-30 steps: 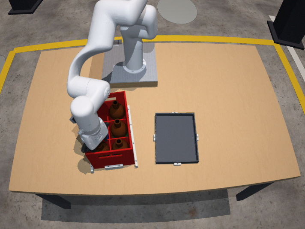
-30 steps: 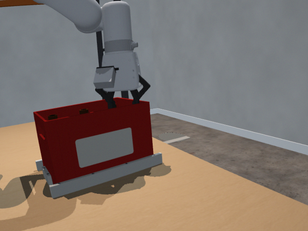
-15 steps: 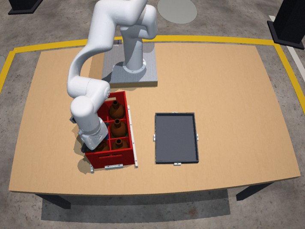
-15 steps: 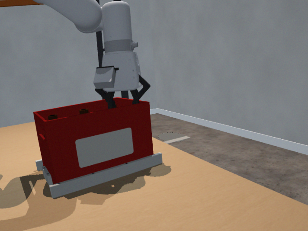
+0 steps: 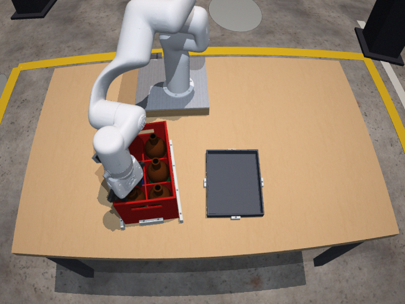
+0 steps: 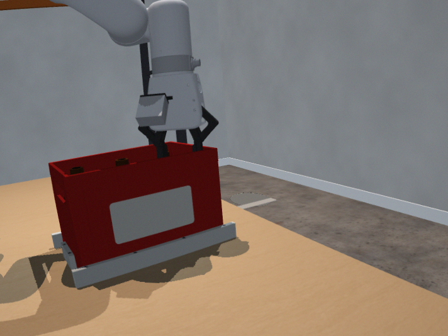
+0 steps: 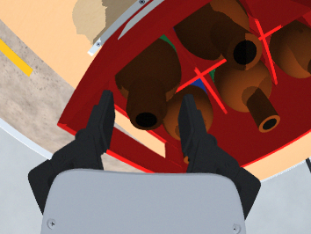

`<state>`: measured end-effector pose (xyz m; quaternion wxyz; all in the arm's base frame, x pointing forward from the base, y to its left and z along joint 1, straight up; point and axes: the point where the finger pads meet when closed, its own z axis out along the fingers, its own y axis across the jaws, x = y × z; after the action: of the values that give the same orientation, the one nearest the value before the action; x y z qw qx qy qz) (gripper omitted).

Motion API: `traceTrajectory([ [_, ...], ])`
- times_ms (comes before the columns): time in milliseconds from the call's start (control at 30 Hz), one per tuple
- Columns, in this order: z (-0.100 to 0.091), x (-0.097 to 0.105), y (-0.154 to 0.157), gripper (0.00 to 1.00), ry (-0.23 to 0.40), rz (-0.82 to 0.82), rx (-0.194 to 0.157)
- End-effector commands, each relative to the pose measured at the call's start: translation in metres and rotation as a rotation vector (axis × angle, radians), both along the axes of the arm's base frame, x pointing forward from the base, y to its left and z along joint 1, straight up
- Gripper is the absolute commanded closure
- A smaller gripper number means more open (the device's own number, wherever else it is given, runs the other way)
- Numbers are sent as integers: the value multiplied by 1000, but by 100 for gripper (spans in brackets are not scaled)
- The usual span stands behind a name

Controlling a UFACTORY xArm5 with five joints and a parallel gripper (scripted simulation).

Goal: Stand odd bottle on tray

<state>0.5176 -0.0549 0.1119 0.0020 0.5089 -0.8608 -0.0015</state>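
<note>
1. Bottles [image 5: 158,171] [image 6: 121,162] [image 7: 246,88] are all in the red crate [image 5: 147,212] [image 6: 90,216] [image 7: 85,103]; none is on the tray [image 5: 234,183].
2. My gripper [image 5: 127,180] [image 6: 180,152] [image 7: 147,104] has its fingers apart, one on each side of the front-left bottle [image 5: 134,195] [image 7: 149,79], not clamping.
3. I judge the step is neck measuring or grasping; whether this is the odd bottle, I cannot tell.
4. Next move needs centring, then gentle closing on the neck.

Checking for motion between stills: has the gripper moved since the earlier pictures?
No, not that I can see: in the exterior view the gripper stays at the same place along the rim of the red crate.
</note>
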Motion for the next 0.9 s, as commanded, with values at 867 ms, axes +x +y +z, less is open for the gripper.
traceTrajectory([
  [867, 75, 1, 0, 35, -4, 0, 0],
])
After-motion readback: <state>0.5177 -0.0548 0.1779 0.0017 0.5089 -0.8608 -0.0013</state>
